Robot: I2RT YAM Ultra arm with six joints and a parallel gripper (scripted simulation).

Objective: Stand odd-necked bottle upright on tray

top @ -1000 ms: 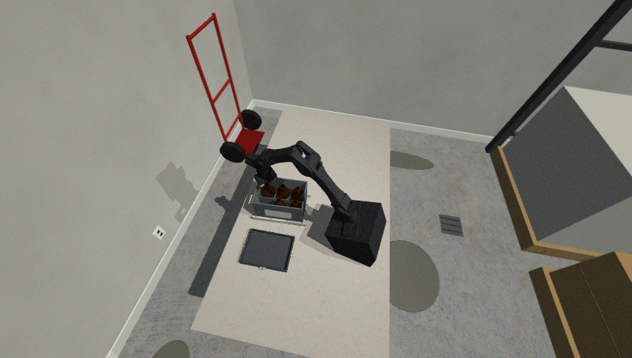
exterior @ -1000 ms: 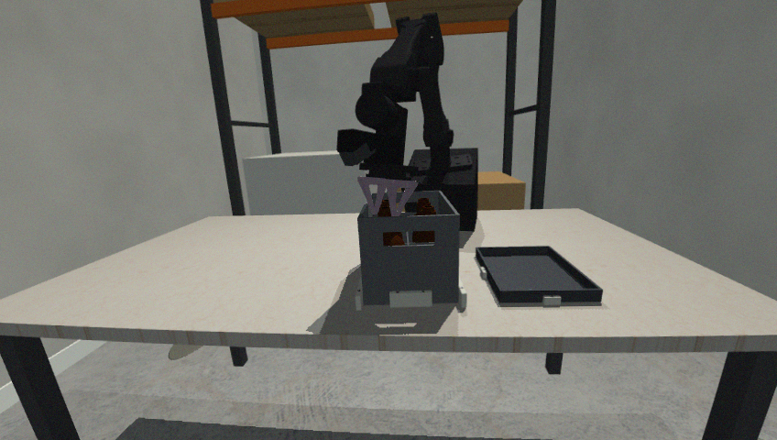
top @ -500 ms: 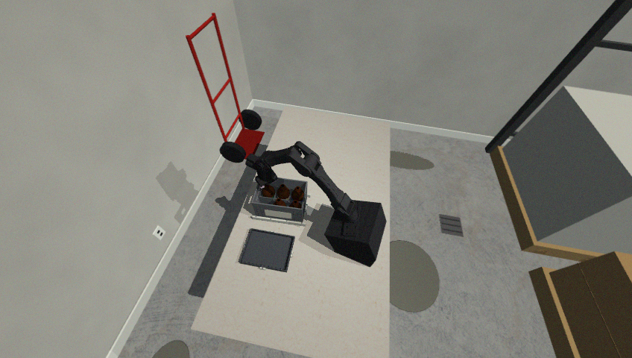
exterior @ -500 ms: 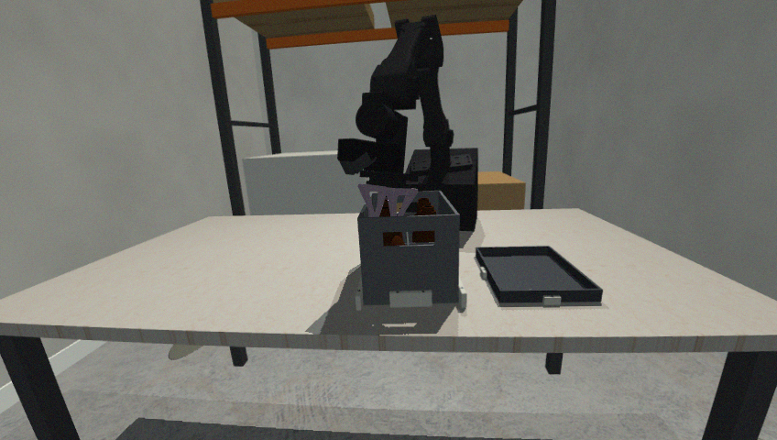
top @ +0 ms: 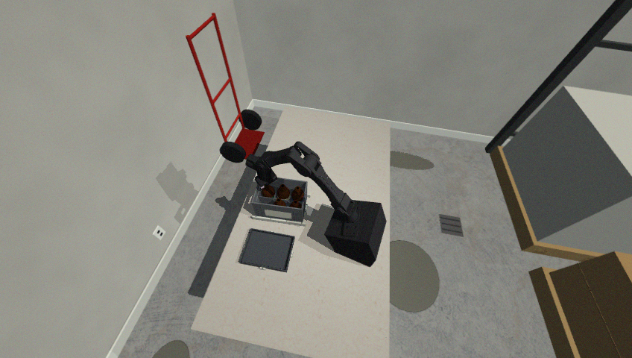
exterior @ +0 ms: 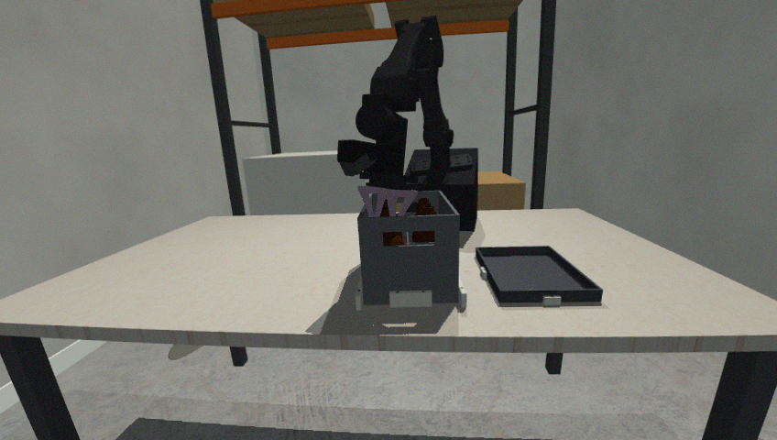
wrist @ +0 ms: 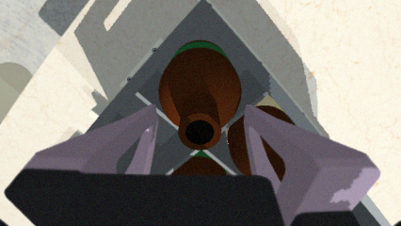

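My hand (wrist: 200, 137) hangs released, part-way spread and holding nothing, right over the crate's (exterior: 406, 261) left far corner cell. The brown bottle (wrist: 200, 89) there stands directly beneath me, its long axis upright and pointing at my palm, its open mouth between my two lilac fingers, which straddle the neck without touching it. So the coming move looks like a straight drop until the neck sits between the pads.

I count five bottles in the crate from the top view, all standing; I see only three from the wrist. I cannot tell from here whether this neck is the odd one. One tray (exterior: 537, 297) lies bare on the surface (exterior: 218, 272), just right of the crate.
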